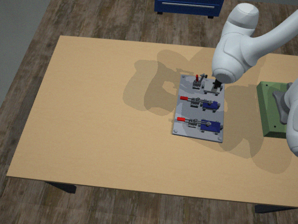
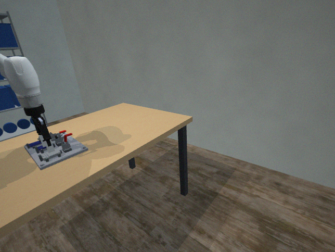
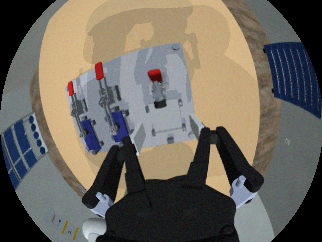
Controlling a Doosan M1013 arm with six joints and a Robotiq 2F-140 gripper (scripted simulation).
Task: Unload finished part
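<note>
The grey fixture plate (image 1: 179, 109) (image 2: 77, 149) (image 3: 133, 67) lies right of the table's middle. Two blue blanks (image 1: 210, 105) (image 1: 211, 125) (image 3: 119, 121) (image 3: 88, 134) sit in the middle and near nests, and their clamps' red handles (image 1: 183, 97) (image 1: 180, 119) lie flat. The far nest holds the plain grey finished part (image 1: 211, 92) (image 3: 166, 122). Its clamp's red handle (image 1: 196, 77) (image 3: 155, 75) stands upright. My gripper (image 1: 216, 84) (image 2: 46, 140) (image 3: 166, 124) is open and points down right over the finished part. Its fingers stand apart with nothing between them.
A green block (image 1: 267, 108) stands on the table just right of the fixture. The white arm (image 1: 236, 55) hangs over the plate's far right corner. A blue cabinet (image 1: 190, 6) stands behind the table, and a shelf (image 2: 8, 37) stands at the wall.
</note>
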